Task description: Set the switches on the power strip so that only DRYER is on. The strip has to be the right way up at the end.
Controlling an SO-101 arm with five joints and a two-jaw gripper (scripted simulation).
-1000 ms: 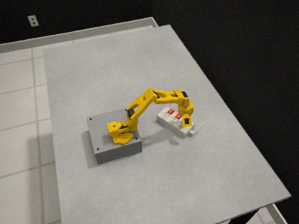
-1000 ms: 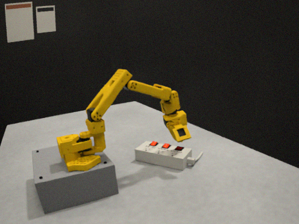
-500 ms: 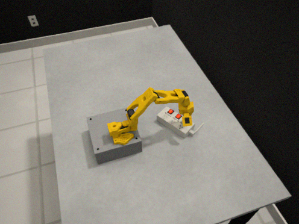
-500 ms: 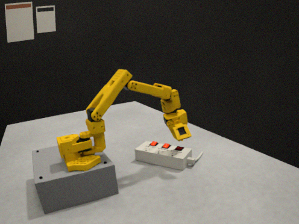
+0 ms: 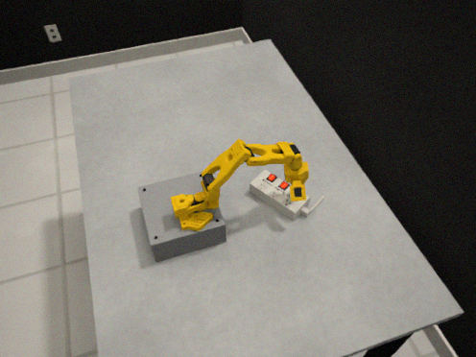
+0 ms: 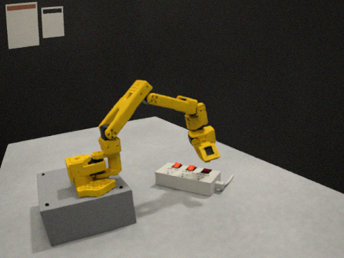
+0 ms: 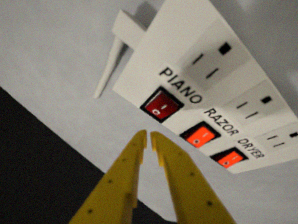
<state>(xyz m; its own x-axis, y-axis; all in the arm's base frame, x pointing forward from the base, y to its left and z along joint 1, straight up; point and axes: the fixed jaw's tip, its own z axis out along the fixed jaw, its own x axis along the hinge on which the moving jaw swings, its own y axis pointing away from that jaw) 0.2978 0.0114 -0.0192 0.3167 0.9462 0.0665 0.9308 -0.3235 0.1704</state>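
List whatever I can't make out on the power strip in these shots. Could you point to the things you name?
- PIANO switch (image 6: 206, 170) (image 7: 161, 104): hidden in the top view behind the hand (image 5: 297, 198) (image 6: 207, 161) (image 7: 149, 133).
- Switch labels (image 5: 267, 182) (image 6: 173, 168) (image 7: 180, 85): too small and blurred in the top and exterior views.
- DRYER end of the power strip (image 5: 273, 200) (image 6: 184, 184) (image 7: 167, 30): cut off by the wrist view's right edge.
- Strip's underside: against the table in every view.
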